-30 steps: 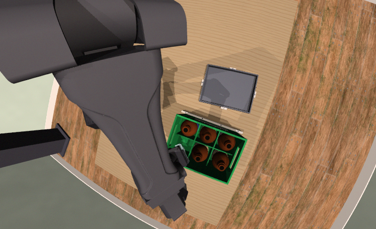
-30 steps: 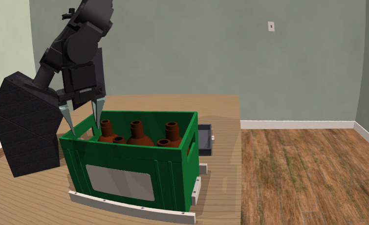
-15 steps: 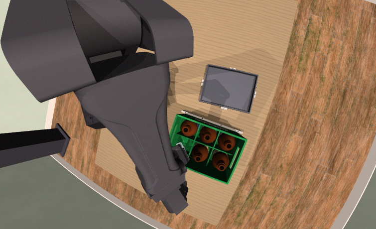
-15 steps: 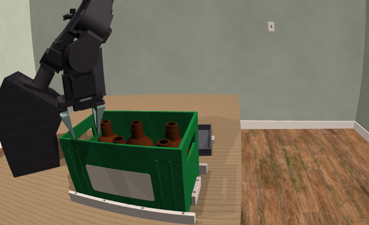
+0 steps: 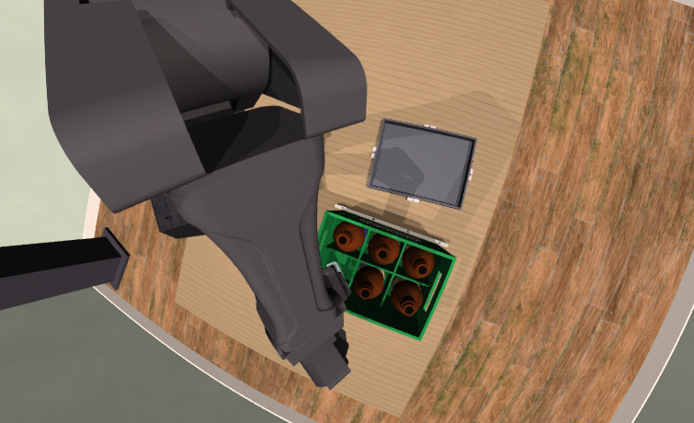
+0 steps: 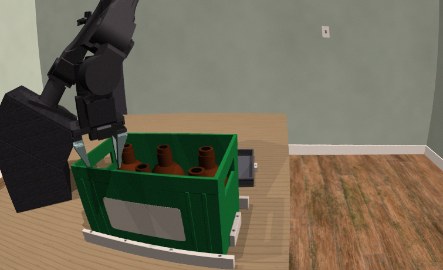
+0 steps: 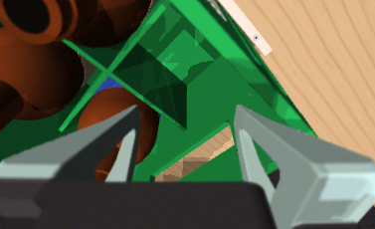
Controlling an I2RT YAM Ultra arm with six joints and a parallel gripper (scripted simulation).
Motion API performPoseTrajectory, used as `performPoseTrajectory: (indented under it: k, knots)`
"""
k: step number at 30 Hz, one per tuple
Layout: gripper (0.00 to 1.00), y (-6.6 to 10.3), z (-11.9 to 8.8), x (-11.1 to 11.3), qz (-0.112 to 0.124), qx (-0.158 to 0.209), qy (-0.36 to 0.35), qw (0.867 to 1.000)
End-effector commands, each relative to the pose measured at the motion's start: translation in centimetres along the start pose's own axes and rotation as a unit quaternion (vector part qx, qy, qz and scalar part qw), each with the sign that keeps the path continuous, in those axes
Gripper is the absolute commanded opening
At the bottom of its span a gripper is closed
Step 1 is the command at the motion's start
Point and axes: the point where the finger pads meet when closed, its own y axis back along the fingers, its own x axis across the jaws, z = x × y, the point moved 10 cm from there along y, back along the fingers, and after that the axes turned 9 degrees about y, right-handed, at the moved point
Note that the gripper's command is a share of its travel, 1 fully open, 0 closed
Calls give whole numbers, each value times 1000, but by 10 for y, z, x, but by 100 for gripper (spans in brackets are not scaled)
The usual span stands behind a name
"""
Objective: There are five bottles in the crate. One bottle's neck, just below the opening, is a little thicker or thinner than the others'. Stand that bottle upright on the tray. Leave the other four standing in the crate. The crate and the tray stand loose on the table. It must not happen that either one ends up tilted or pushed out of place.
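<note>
The green crate (image 5: 385, 325) (image 6: 149, 188) (image 7: 208, 95) holds five brown bottles, all standing. Three are in the row nearest the tray: a corner bottle (image 5: 348, 237) (image 6: 128, 154) (image 7: 113, 110), a middle bottle (image 5: 383, 249) (image 6: 164, 155) and an end bottle (image 5: 418, 262) (image 6: 206, 157). The other row has two bottles, one (image 5: 369, 283) (image 6: 142, 167) in the middle and one (image 5: 407, 298) (image 6: 196, 171) at the end. I cannot tell which neck differs. My gripper (image 6: 104, 166) (image 7: 187, 114) is open and empty, fingertips near rim height over the crate's empty corner compartment. The grey tray (image 5: 433, 157) (image 6: 246, 161) is empty.
Thin green dividers (image 7: 86, 97) separate the compartments. The crate's short wall by the gripper has a handle opening (image 7: 198, 154). White strips (image 5: 392, 225) (image 6: 162, 249) lie along the crate's base. The arm covers the table left of the crate in the top view.
</note>
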Motion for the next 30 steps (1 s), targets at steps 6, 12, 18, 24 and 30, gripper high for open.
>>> performPoseTrajectory:
  k: [6,12,18,24,30]
  knots:
    - [61,-3,3,-6,-3,-10,-7,1000]
    - [61,-2,3,-2,-3,-14,-1,1000]
    - [61,-2,2,-2,-3,-12,-2,1000]
    - [61,-2,2,-2,-3,-12,-2,1000]
    - [61,-2,2,-2,-3,-12,-2,1000]
